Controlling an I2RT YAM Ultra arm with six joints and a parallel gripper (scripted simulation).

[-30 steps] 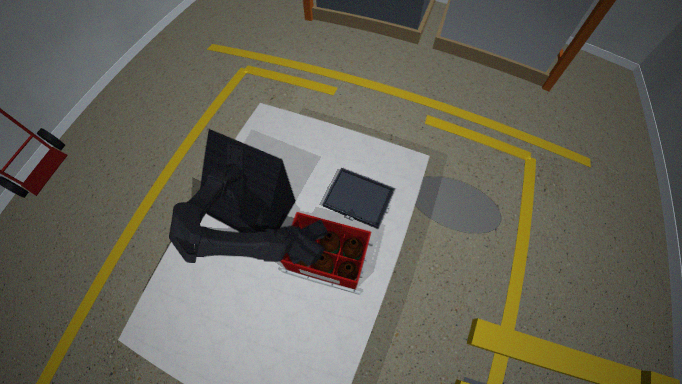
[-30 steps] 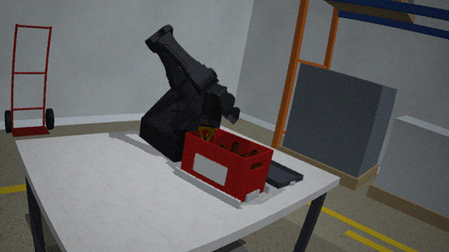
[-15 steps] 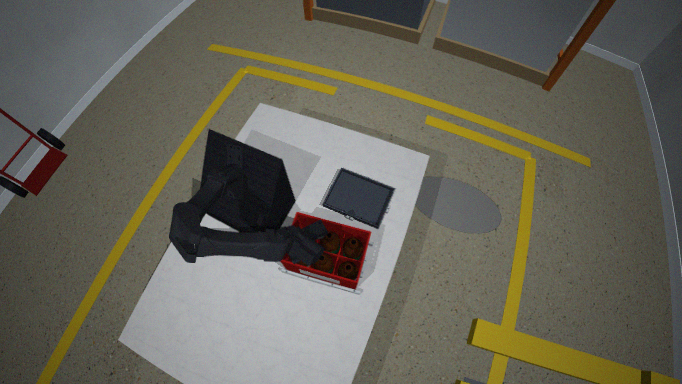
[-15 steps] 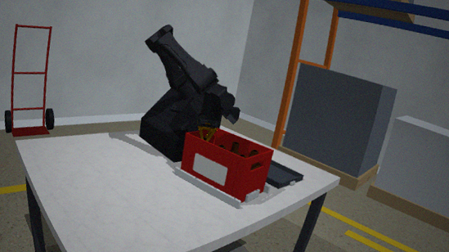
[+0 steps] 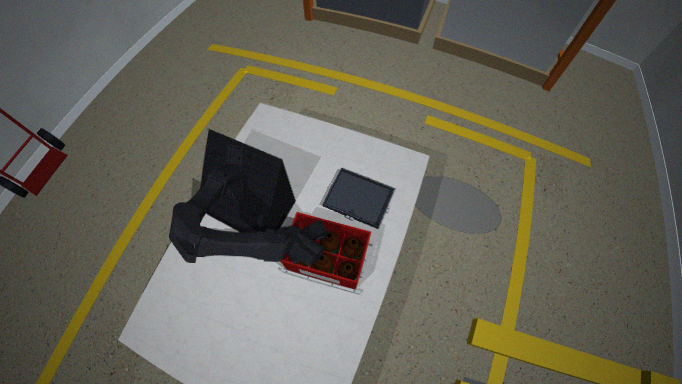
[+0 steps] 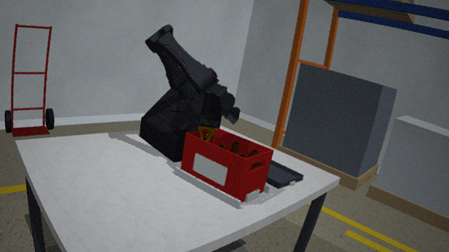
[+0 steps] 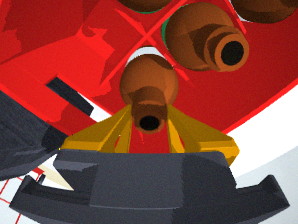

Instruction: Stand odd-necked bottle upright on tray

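Neck pinched: lift straight
Yellow fingers (image 6: 201, 131) grip a brown round-shouldered bottle (image 7: 149, 80); raise it plumb, clearing the red crate (image 5: 364, 257) (image 6: 239, 176), then carry toward one o'clock in the top view.
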